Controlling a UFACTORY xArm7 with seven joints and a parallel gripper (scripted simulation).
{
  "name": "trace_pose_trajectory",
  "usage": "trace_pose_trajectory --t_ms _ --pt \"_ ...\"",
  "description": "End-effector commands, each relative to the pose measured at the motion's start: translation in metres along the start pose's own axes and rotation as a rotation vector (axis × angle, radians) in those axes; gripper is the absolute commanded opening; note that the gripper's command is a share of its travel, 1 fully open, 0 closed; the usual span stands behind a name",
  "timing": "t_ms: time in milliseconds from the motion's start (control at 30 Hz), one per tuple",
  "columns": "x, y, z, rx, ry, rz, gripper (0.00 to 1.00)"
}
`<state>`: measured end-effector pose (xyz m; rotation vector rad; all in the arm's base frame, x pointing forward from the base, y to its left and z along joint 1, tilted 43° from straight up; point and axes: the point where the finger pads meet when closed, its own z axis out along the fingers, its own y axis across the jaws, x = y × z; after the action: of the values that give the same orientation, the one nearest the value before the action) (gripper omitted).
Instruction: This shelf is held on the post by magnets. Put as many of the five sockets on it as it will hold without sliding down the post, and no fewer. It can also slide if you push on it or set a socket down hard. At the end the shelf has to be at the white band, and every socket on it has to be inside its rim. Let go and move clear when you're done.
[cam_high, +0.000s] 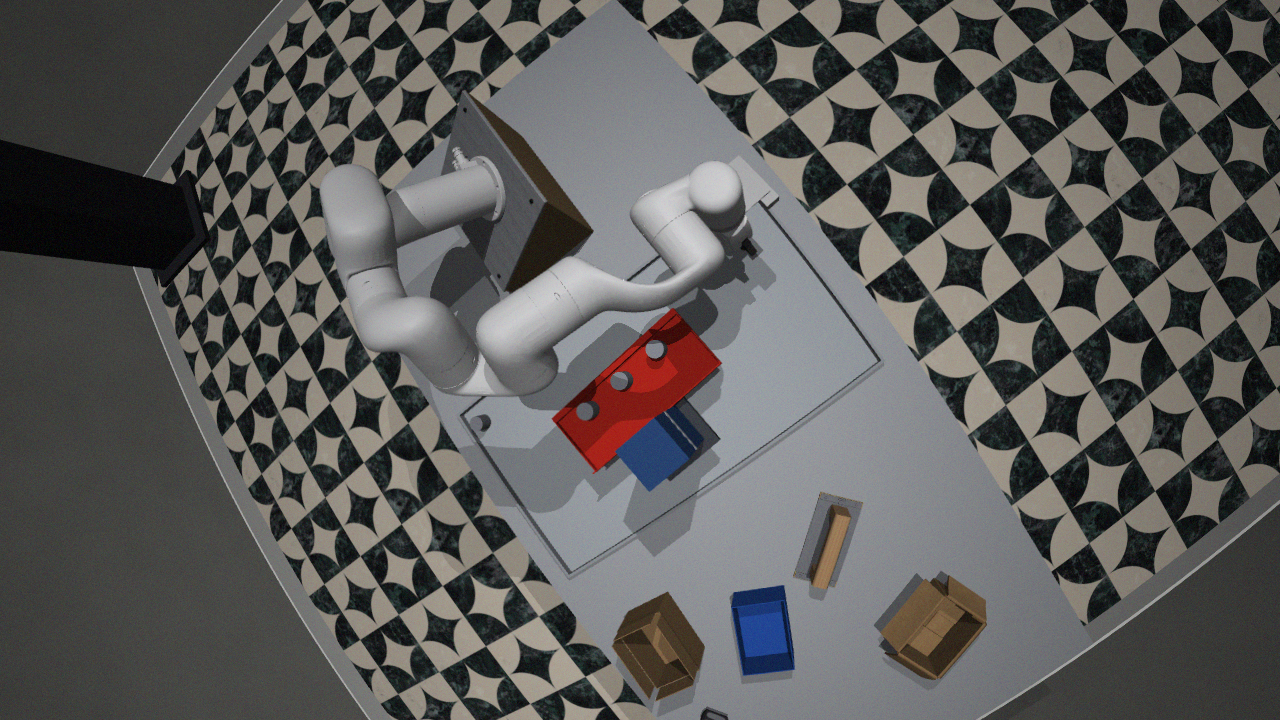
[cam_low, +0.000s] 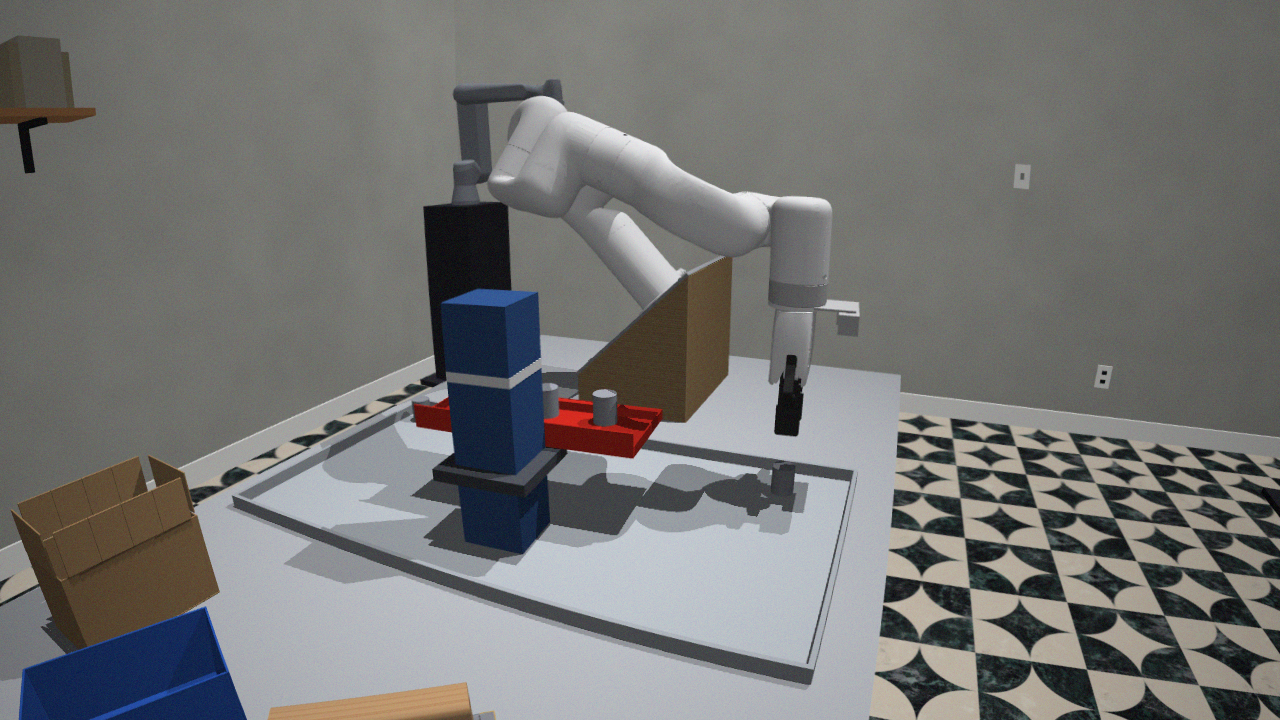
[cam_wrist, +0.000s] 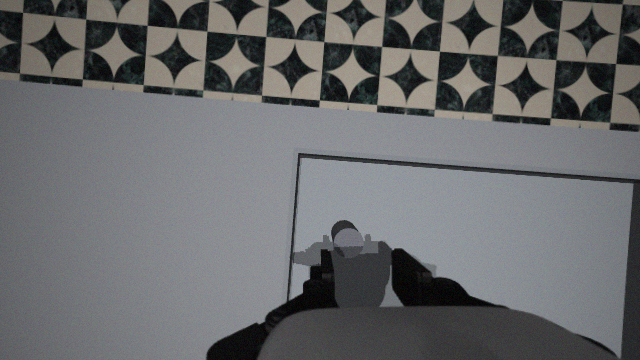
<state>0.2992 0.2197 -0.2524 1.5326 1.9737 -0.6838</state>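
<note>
Red shelf (cam_high: 606, 434) (cam_low: 590, 438) clings to the blue post (cam_high: 657, 452) (cam_low: 492, 429) below the white band (cam_low: 479, 379), so it seems to need raising. Three sockets (cam_high: 621, 381) (cam_low: 605, 408) stand on it inside its rim, spaced in a row, perhaps to share the load. The tool (cam_high: 749, 246) (cam_low: 788, 420) (cam_wrist: 360, 268) is released, fingers partly apart, above a fourth socket (cam_low: 783, 480) (cam_wrist: 348, 242) upright on the bench (cam_high: 895, 447) (cam_low: 295, 608) (cam_wrist: 150, 200); that spare probably exceeds what the magnets hold. A fifth socket (cam_high: 481, 422) waits by the frame's corner. Backing away upward would avoid tipping the fourth
</note>
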Motion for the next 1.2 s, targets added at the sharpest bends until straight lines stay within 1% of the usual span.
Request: trace_pose_trajectory --t_ms 0,133,200,267,367,600,700,767,833,933,1167 --pt "0.001 -0.001 -0.006 -0.003 0.004 0.0 0.52" --pt "0.001 -0.007 -0.019 -0.003 0.004 0.0 0.52" --pt "0.001 -0.007 -0.019 -0.003 0.004 0.0 0.52" --pt "0.001 -0.012 -0.03 -0.003 0.004 0.0 0.52" --pt "0.001 -0.022 -0.051 -0.003 0.004 0.0 0.52" --pt "0.001 -0.051 -0.111 -0.003 0.004 0.0 0.52" --pt "0.001 -0.06 -0.13 -0.003 0.004 0.0 0.52" --pt "0.001 -0.06 -0.13 -0.003 0.004 0.0 0.52" --pt "0.001 -0.065 -0.14 -0.003 0.004 0.0 0.52" --pt "0.001 -0.068 -0.148 -0.003 0.004 0.0 0.52" --pt "0.001 -0.07 -0.15 -0.003 0.004 0.0 0.52"
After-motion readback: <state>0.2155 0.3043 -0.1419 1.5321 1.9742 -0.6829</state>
